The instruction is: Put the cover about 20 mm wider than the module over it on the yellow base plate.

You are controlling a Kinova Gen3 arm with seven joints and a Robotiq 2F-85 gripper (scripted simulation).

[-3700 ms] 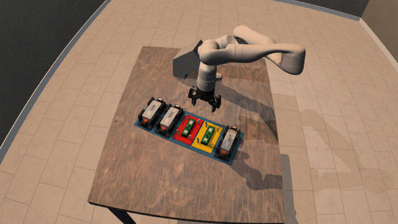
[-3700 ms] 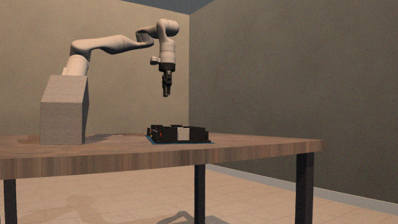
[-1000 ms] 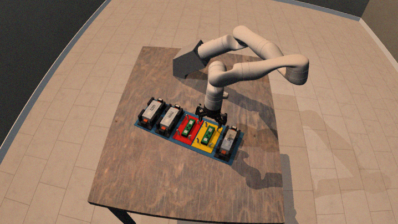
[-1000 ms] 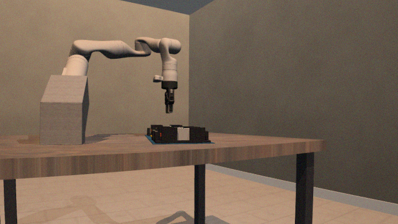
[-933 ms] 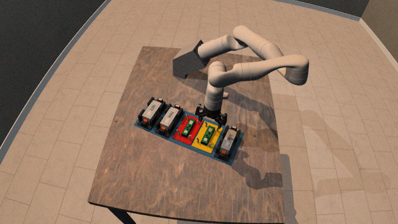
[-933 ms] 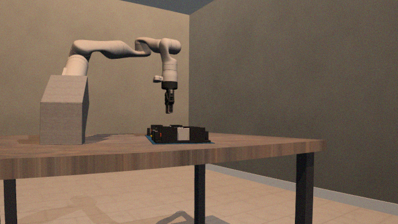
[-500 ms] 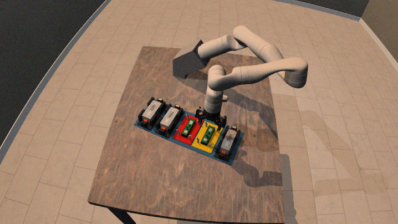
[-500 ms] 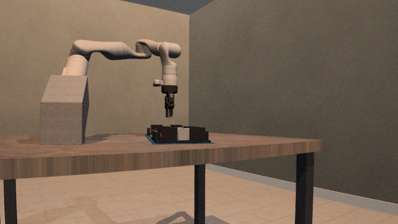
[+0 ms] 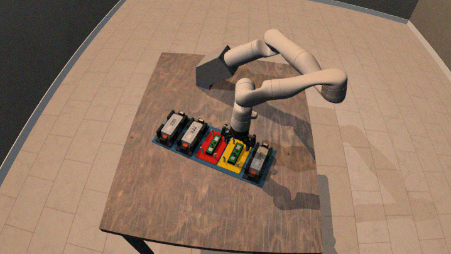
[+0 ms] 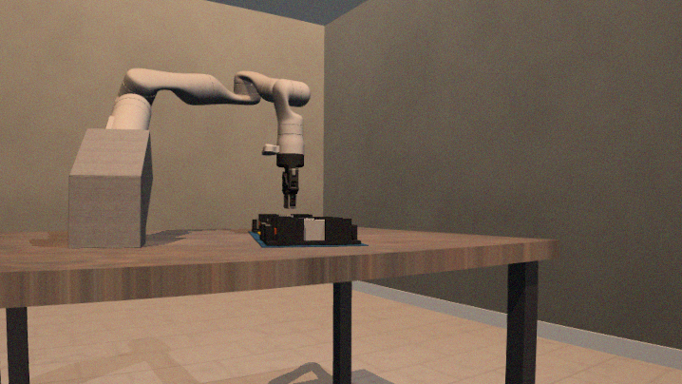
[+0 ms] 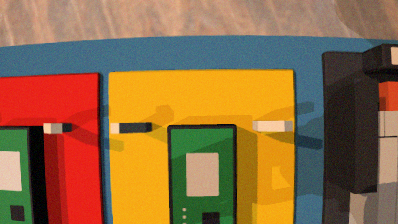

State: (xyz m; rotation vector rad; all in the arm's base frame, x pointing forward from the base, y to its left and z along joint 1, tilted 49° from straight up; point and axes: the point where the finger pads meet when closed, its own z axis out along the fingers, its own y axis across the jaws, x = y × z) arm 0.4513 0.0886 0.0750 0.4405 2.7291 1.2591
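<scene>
Covers point(image 9: 192, 132) point(image 10: 314, 229) point(image 11: 388, 165) in holders point(image 9: 251, 177) point(image 10: 291, 229) point(image 11: 340, 125), two left, one right of yellow plate point(image 9: 232, 168) point(image 11: 200, 95), matching one unclear; probably light, thin-walled, dentable, so grip long sides gently, evenly; pincer point(image 9: 237, 141) point(image 10: 290, 207) released, spread wide, empty above.

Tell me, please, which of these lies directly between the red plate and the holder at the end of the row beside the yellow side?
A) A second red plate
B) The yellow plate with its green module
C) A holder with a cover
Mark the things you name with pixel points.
B: the yellow plate point(image 9: 222, 164) point(image 11: 140, 95), bearing its green module point(image 9: 235, 153) point(image 11: 202, 139), sits there.
</scene>
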